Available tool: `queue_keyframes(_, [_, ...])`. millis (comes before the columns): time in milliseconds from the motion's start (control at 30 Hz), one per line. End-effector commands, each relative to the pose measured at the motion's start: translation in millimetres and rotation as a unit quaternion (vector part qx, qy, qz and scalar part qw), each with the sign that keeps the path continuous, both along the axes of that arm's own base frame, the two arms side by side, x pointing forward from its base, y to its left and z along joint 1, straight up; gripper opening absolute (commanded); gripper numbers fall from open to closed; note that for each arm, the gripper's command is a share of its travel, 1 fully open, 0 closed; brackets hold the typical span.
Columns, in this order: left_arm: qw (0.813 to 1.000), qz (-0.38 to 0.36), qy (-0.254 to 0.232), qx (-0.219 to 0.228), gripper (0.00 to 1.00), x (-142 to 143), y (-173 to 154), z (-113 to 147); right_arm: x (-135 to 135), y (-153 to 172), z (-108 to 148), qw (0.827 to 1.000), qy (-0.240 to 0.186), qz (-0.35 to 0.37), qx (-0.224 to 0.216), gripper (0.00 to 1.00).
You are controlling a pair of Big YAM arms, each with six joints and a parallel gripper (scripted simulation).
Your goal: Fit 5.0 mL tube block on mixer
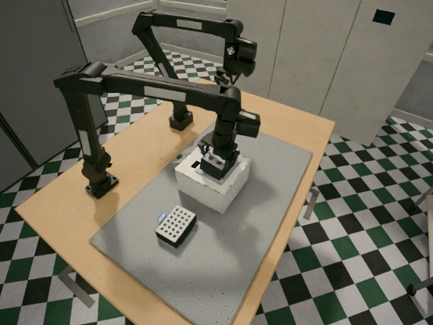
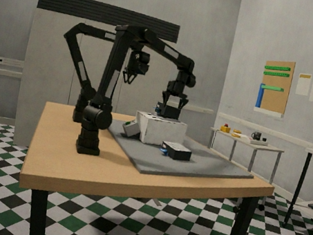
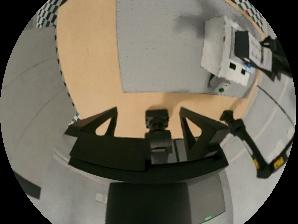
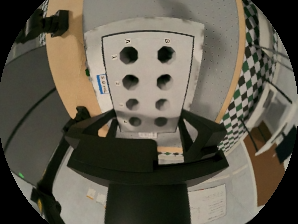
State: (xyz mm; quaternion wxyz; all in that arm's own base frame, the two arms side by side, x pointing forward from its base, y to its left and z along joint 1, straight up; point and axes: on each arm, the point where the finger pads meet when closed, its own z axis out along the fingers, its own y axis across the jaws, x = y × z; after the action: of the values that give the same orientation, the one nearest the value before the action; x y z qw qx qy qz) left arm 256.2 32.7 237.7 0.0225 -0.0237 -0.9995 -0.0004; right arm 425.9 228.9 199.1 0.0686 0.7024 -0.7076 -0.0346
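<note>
A black block with a grey top and two rows of large holes (image 1: 214, 169) (image 2: 169, 111) (image 3: 242, 45) (image 4: 146, 70) is on or just over the plate on top of the white mixer (image 1: 207, 193) (image 2: 163, 132) (image 3: 212, 45). The print on its blue lever (image 4: 102, 84) is too small to read surely. My right gripper (image 2: 172, 107) (image 4: 148, 110) is shut on this block, with a finger at each side. Whether its rear edge is under the lip is hidden. My left gripper (image 2: 128, 81) (image 3: 148, 110) is open and empty, high above the table, away from the mixer.
A second block with many small holes (image 1: 176, 224) (image 2: 180, 154) and a blue lever (image 1: 162, 217) (image 2: 164, 150) stands on the grey mat (image 1: 187, 289) (image 2: 150, 167) beside the mixer. The mixer's sloped control panel (image 2: 131, 128) faces the arm bases.
</note>
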Motion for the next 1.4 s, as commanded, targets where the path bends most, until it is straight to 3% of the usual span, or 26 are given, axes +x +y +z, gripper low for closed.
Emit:
queue_keyframes(0, [0.999, 0.006, -0.038, 0.006, 1.0, 19, 5, 28, -9, -2, -17, 0.999, 0.033, 0.0, -0.02, 0.0])
queue_keyframes(333, [1.0, 0.006, -0.028, 0.005, 1.0, 15, 4, 20, 6, -1, -14, 0.999, 0.03, 0.001, -0.045, 0.0])
queue_keyframes(867, [1.0, 0.006, -0.003, 0.001, 1.0, 3, 3, 1, 33, 2, -7, 1.0, -0.005, -0.008, -0.02, 0.0])
queue_keyframes(1367, [1.0, 0.006, -0.006, 0.001, 1.0, 4, 3, 3, 31, 0, -6, 1.0, -0.015, -0.013, -0.02, 0.0])
